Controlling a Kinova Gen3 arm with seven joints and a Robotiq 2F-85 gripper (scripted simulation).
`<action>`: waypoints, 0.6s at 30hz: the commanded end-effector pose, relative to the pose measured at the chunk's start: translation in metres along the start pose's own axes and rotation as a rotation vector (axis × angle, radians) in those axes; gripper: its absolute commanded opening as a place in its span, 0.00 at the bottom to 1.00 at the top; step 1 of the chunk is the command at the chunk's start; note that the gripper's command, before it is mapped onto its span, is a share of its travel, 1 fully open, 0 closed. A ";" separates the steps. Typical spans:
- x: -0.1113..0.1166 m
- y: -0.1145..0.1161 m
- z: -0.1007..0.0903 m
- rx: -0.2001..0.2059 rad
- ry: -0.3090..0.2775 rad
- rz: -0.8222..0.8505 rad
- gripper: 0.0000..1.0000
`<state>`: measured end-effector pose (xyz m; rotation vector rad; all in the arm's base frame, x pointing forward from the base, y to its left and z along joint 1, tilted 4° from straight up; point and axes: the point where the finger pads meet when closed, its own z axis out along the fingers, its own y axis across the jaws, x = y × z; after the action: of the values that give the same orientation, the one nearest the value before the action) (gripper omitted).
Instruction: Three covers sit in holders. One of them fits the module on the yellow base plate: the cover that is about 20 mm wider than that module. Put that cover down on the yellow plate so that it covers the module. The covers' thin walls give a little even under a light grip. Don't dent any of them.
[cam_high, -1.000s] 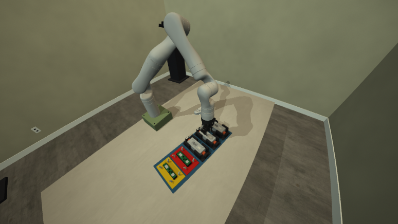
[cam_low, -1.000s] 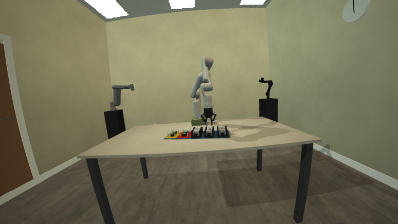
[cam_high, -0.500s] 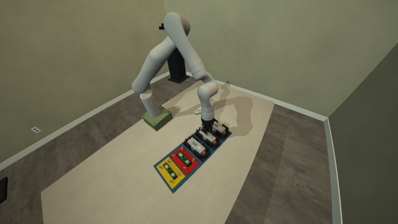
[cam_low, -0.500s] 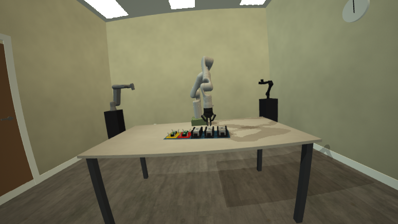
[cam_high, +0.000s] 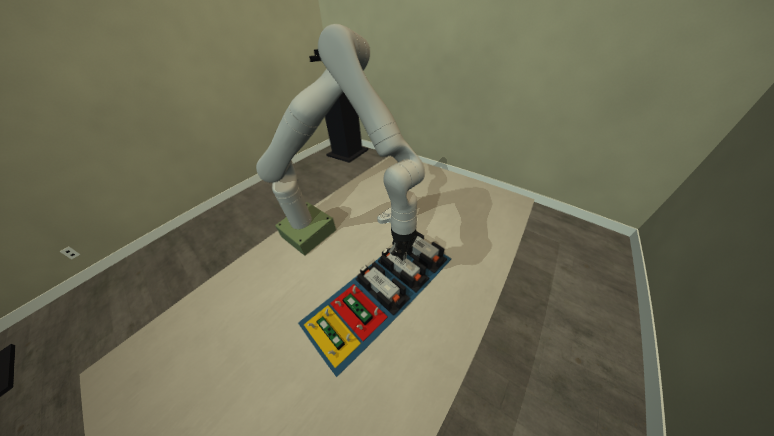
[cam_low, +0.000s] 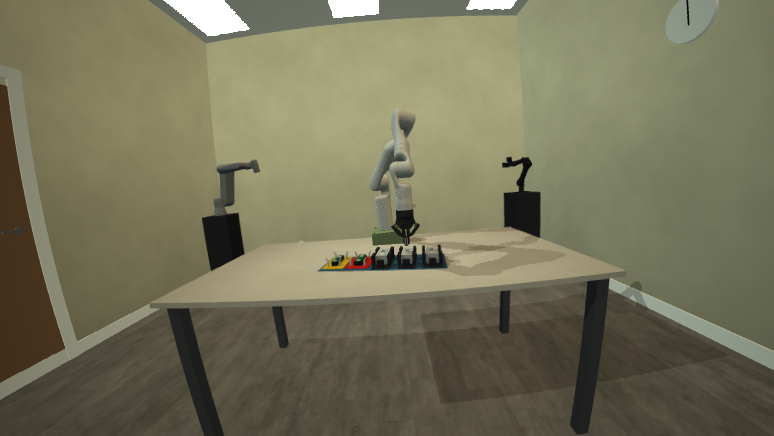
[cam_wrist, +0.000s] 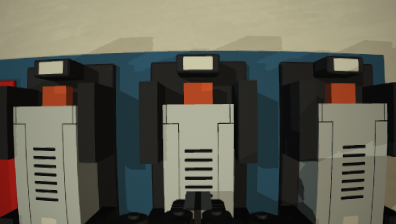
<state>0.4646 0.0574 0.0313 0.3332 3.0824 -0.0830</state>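
The black two-finger gripper (cam_wrist: 197, 204) is fully closed with nothing between its fingers. It hangs just above the near end of the middle pale grey, slotted, thin-walled cover (cam_wrist: 198, 150), and the exterior view shows a small gap between them. That middle cover sits in its black holder (cam_wrist: 150, 125) with an orange block (cam_wrist: 198, 93) at its far end. A matching grey cover (cam_wrist: 47, 160) stands beside it toward the red plate (cam_high: 373, 324), and another (cam_wrist: 352, 160) stands on its other side, both in holders of their own. Beyond the red plate from the middle cover lies the yellow base plate (cam_high: 316, 338), carrying the green module (cam_high: 330, 332), still uncovered. The main danger is descending with the fingers pinched together, since the tips would press on the thin top and dent it. A lift from here would also bring nothing up. The fingers need to open wider than the cover first, and closing hard afterwards could buckle the walls. I cannot judge from these views whether the middle cover is the right width, so carrying the wrong one is a further risk.
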 end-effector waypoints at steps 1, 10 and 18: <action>-0.001 0.000 -0.001 -0.001 -0.002 0.000 0.00; -0.001 0.000 -0.001 -0.001 -0.002 0.000 0.00; -0.001 0.000 -0.001 -0.001 -0.002 0.000 1.00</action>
<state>0.4646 0.0574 0.0313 0.3332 3.0824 -0.0830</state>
